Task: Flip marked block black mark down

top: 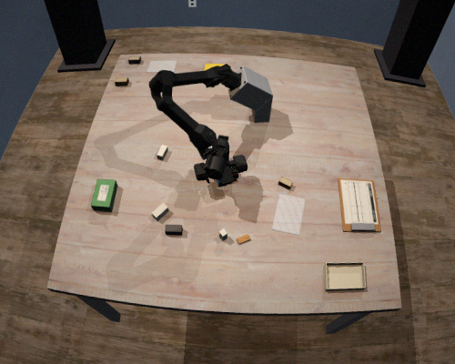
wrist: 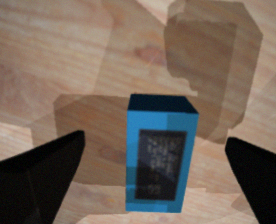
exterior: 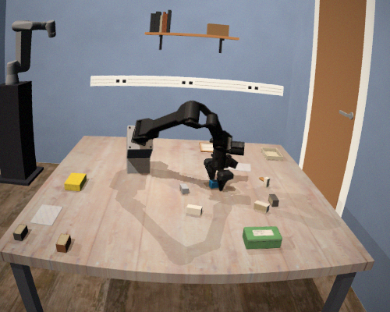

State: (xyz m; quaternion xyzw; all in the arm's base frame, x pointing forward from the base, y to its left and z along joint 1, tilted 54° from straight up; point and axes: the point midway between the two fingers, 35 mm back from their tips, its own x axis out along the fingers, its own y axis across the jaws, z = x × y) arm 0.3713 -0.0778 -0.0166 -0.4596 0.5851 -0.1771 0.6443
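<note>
- Pale wooden planks make up the square desk (top: 304, 114), seen from above on a darker plank floor. A black six-joint arm (top: 181, 114) reaches from its grey box base (top: 254, 91) near the far edge toward the desk's middle. Its black claw (top: 218, 178) hangs low there with only a sliver of the small blue rectangular block (top: 218, 182) showing under it. A green box with a white label (top: 104, 194) lies by the left edge, an orange clipboard holding a printed sheet (top: 358, 205) by the right edge, and a shallow tan tray (top: 345, 276) near the front right corner.
- From the side of the room, against a blue wall and a brown door (exterior: 335, 97), the claw (exterior: 218, 180) points down at the desk's middle, spread wide. The blue block (exterior: 212, 183) stands on the wood between the fingertips; I cannot tell whether they touch it. A yellow flat block (exterior: 75, 182) lies near this view's left edge, and a cream block (exterior: 193, 210) sits toward the near edge.
- Looking down from the wrist, the blue block (wrist: 160, 155) fills the centre, and the face turned to the camera carries a black mark (wrist: 161, 164). The two black fingers sit far out at either side, well apart from the block, pinching nothing.
</note>
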